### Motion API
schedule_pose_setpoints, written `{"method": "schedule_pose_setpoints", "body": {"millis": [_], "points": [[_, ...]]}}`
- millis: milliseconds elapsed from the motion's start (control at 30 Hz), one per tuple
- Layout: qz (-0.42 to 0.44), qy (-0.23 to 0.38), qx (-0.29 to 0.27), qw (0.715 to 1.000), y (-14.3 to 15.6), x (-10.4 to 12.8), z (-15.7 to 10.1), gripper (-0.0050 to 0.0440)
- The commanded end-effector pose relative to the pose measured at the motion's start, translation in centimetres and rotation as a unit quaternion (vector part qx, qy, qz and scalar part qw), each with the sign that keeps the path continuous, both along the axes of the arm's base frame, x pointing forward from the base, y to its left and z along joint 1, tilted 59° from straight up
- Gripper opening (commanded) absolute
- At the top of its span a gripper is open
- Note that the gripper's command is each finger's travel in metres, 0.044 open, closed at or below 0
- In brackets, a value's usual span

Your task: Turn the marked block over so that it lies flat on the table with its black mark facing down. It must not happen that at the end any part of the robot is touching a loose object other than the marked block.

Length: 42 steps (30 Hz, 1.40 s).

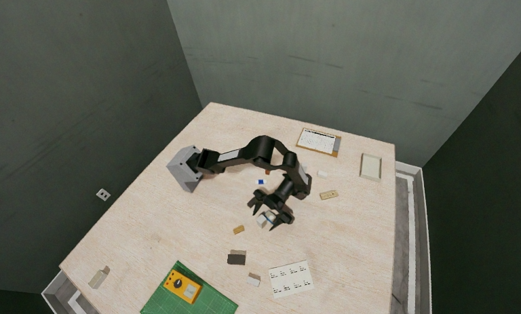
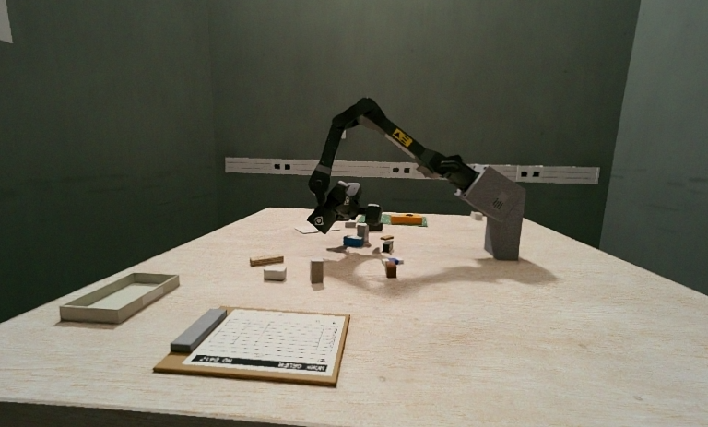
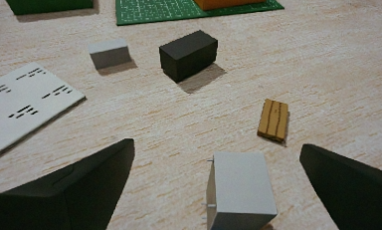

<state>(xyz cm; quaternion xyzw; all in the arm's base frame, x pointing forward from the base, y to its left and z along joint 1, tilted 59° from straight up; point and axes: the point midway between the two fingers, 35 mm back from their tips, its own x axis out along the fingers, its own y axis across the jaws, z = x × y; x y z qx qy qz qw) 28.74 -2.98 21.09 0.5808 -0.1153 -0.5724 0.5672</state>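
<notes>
The marked block (image 1: 271, 216) lies flat on the table, blue-edged, with a beige top face showing a white circle; no black mark is visible on it. It also shows in the exterior view (image 2: 353, 240) and is out of the wrist view. A grey block (image 3: 240, 190) stands upright right beside it (image 1: 262, 220). My gripper (image 1: 264, 220) hangs just above both blocks with its fingers wide open and empty. In the wrist view the gripper (image 3: 214, 200) has its fingers spread either side of the grey block, apart from it.
Ahead of the gripper lie a small wooden tile (image 3: 274, 120), a black block (image 3: 188, 54), a small grey block (image 3: 108, 53), a printed white sheet (image 3: 30, 101) and a green mat (image 1: 188, 295) with an orange meter (image 1: 182, 285). A clipboard (image 1: 319, 142) and a tray (image 1: 370, 167) sit farther away.
</notes>
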Motion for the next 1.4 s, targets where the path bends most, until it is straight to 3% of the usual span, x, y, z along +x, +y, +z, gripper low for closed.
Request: {"method": "schedule_pose_setpoints", "body": {"millis": [0, 467, 867, 1067, 1300, 1367], "points": [[0.002, -0.014, 0.006, 1.000, -1.1, -1.6, 1.0, 0.0440], [0.010, -0.016, 0.012, 1.000, -1.2, -2.0, 1.2, 0.0440], [0.088, -0.049, 0.062, 0.993, -0.3, -2.7, 1.9, 0.0440], [0.183, -0.088, 0.121, 0.972, 0.7, -3.5, 2.8, 0.0440], [0.314, -0.142, 0.200, 0.917, 2.3, -4.6, 4.2, 0.0440], [0.314, -0.142, 0.200, 0.917, 2.3, -4.6, 4.2, 0.0440]]}}
